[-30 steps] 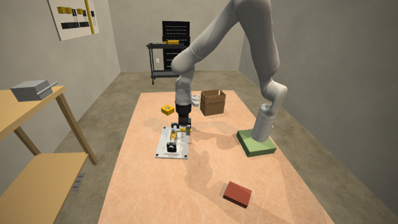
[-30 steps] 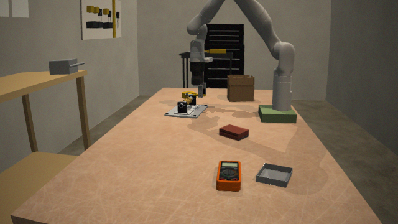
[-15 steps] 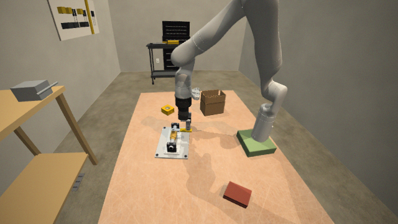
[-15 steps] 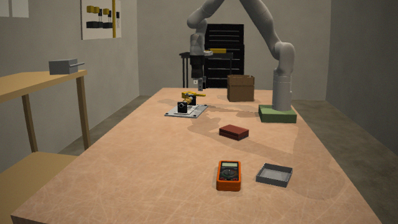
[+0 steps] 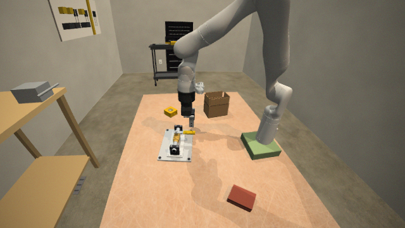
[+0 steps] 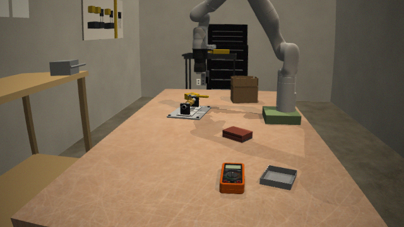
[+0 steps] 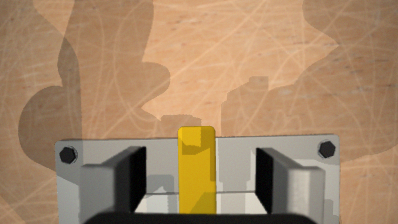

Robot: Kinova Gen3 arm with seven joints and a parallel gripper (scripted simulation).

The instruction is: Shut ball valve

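The ball valve (image 5: pixel 176 140) has a brass body between two black end blocks and sits on a grey baseplate (image 5: pixel 175 149) in the middle of the table. Its yellow handle (image 5: pixel 189 132) lies crosswise to the body and points right. It also shows in the exterior view (image 6: pixel 197 94). My gripper (image 5: pixel 190 120) hangs open and empty a little above the handle and does not touch it. In the wrist view the yellow handle (image 7: pixel 197 175) lies below and between my two spread fingers, with the baseplate (image 7: pixel 280 150) under it.
A brown cardboard box (image 5: pixel 216 104) stands behind and to the right of the valve. A yellow block (image 5: pixel 170 111) lies behind and to the left. The arm's green base (image 5: pixel 260 145) is at the right. A red box (image 5: pixel 242 197), a multimeter (image 6: pixel 232 177) and a grey tray (image 6: pixel 278 176) lie nearer the front.
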